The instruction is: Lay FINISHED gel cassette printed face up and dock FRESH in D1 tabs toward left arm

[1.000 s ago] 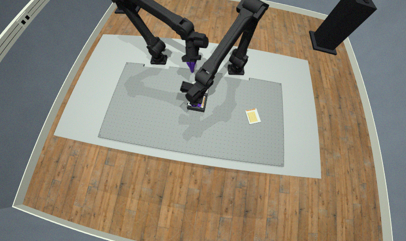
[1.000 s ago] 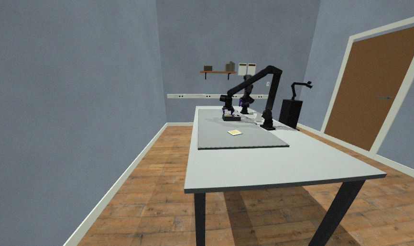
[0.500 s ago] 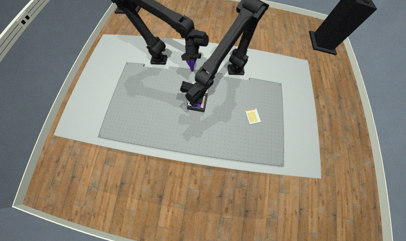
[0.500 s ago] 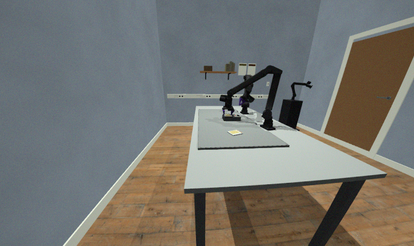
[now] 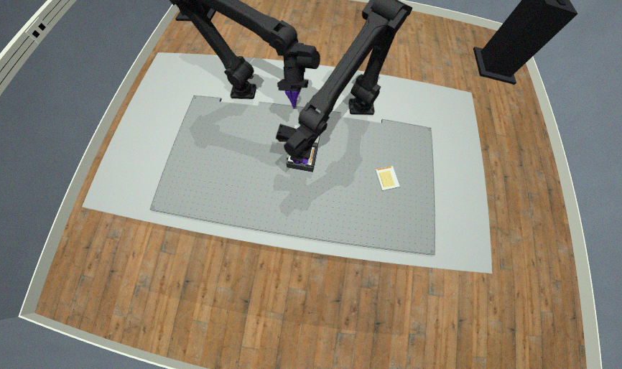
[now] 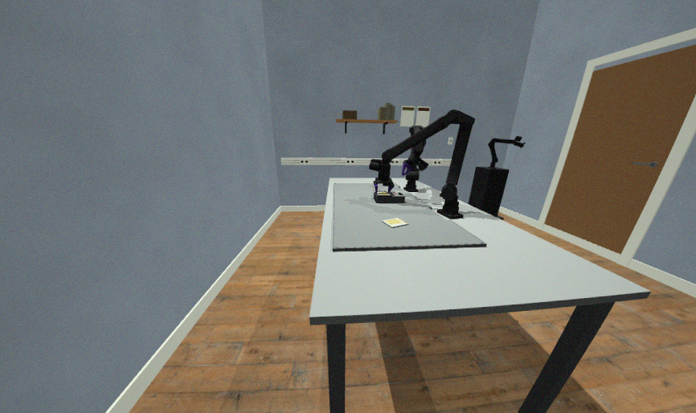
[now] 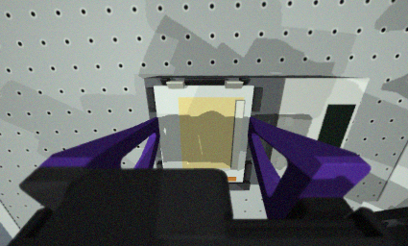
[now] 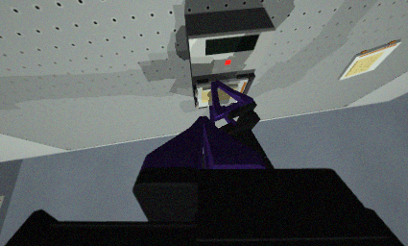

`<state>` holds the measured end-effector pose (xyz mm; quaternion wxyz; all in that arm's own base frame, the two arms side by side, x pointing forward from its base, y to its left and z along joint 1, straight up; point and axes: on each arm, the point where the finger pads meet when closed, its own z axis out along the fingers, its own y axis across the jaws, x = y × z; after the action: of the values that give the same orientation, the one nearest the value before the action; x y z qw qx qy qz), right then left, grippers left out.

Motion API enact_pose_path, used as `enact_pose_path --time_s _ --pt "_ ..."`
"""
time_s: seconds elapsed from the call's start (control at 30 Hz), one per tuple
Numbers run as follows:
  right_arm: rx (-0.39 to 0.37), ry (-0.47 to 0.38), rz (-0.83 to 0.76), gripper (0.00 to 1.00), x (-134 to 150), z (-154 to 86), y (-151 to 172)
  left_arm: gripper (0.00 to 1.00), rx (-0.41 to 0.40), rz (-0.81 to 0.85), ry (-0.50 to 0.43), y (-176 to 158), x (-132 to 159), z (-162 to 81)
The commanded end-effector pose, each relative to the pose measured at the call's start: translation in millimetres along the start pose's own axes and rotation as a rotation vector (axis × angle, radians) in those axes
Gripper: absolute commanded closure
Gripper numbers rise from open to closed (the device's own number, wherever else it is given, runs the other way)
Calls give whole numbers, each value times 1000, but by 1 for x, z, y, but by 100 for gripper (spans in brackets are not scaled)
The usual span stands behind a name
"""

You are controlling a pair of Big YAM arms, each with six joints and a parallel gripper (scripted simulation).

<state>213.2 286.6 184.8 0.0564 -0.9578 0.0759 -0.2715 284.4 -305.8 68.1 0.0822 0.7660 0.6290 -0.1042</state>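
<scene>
The dock D1 (image 5: 305, 166) (image 6: 390, 198) (image 7: 269, 96) (image 8: 228, 21) stands in the middle of the perforated grey deck (image 5: 222, 206). The FRESH cassette (image 7: 199, 110), white-framed with yellow gel and a white comb strip along one side, lies in the dock's bay under two grey hooks (image 7: 175, 84). My left gripper (image 5: 299, 160) (image 6: 383, 190) (image 7: 204, 123) (image 8: 212, 94) is down at the dock, its purple fingers shut on this cassette's long sides. The FINISHED cassette (image 5: 387, 177) (image 6: 395, 222) (image 8: 370, 60) lies flat on the deck, printed face up. My right gripper (image 5: 294, 100) (image 8: 203, 122) is shut and empty, hanging above the deck behind the dock.
The deck lies on a white table top (image 5: 460, 137) (image 6: 443, 276). Both arm bases (image 5: 242, 91) (image 5: 361, 108) stand at the deck's back edge. A black tower (image 5: 524, 36) stands beyond the table's back corner.
</scene>
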Motion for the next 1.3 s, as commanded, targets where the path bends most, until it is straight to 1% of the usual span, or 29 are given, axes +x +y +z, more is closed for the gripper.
enact_pose_path --time_s 0.0,0.27,0.53,0.87,1.1,1.27 --pt "76 25 38 100 21 -32 -23 100 -6 0 2 0 0 -3" --pt "76 25 38 100 21 -32 -23 100 -6 0 2 0 0 -3" --pt "76 25 36 100 28 -44 -24 100 -6 0 2 0 0 -3" --pt "76 25 36 100 29 -46 -24 100 -6 0 2 0 0 -3" --pt "78 26 36 100 35 -57 -25 100 -6 0 2 0 0 -3" --pt "78 26 36 100 37 -60 -25 100 -6 0 2 0 0 -3"
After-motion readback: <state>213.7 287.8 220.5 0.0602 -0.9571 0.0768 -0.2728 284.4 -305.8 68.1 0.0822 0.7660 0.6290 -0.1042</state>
